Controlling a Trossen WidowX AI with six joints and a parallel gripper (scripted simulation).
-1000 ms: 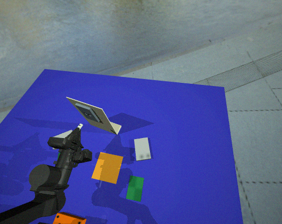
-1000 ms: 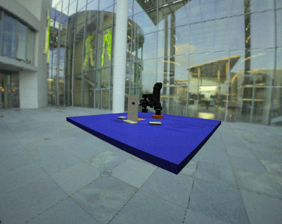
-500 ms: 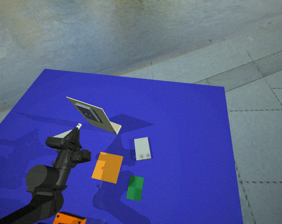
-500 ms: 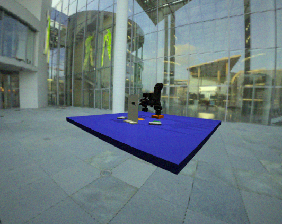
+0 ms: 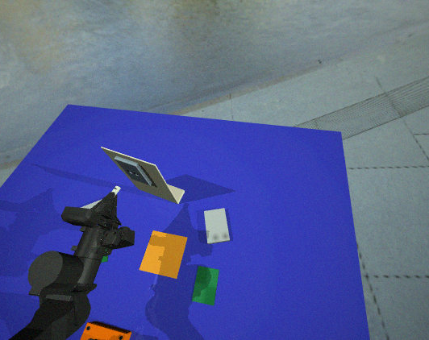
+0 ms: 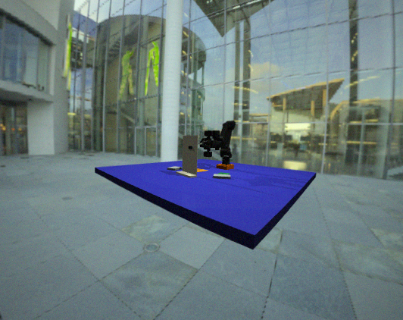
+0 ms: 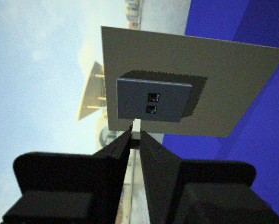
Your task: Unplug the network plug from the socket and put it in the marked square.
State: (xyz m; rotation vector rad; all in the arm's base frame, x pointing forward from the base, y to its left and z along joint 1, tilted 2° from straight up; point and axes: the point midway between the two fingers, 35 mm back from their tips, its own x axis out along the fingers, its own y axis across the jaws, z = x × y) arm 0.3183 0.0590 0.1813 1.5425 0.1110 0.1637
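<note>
The small white plug (image 5: pixel 116 189) (image 7: pixel 136 128) is out of the socket and sticks out from my fingertips. My gripper (image 5: pixel 114 194) (image 7: pixel 135 134) is shut on it, above the table and in front of the panel (image 5: pixel 164 186) (image 6: pixel 189 161) (image 7: pixel 230 90). The blue-grey socket block (image 5: pixel 147 177) (image 7: pixel 132 97) on the panel has two dark openings, both without a plug. A gap shows between plug and block in the top view. The orange square (image 5: pixel 171 251) (image 6: pixel 202 170) lies flat on the table, partly in the arm's shadow. The tab on the plug cannot be made out.
A white box (image 5: pixel 216 223) (image 6: pixel 174 167) lies right of the orange square. A green patch (image 5: pixel 210 288) lies nearer the arm's base. Another pale flat thing (image 5: pixel 91 205) (image 6: pixel 222 176) and a green piece (image 5: pixel 105 259) show partly behind the arm. The orange base (image 5: pixel 102 332) (image 6: pixel 225 166) is at the table's near side.
</note>
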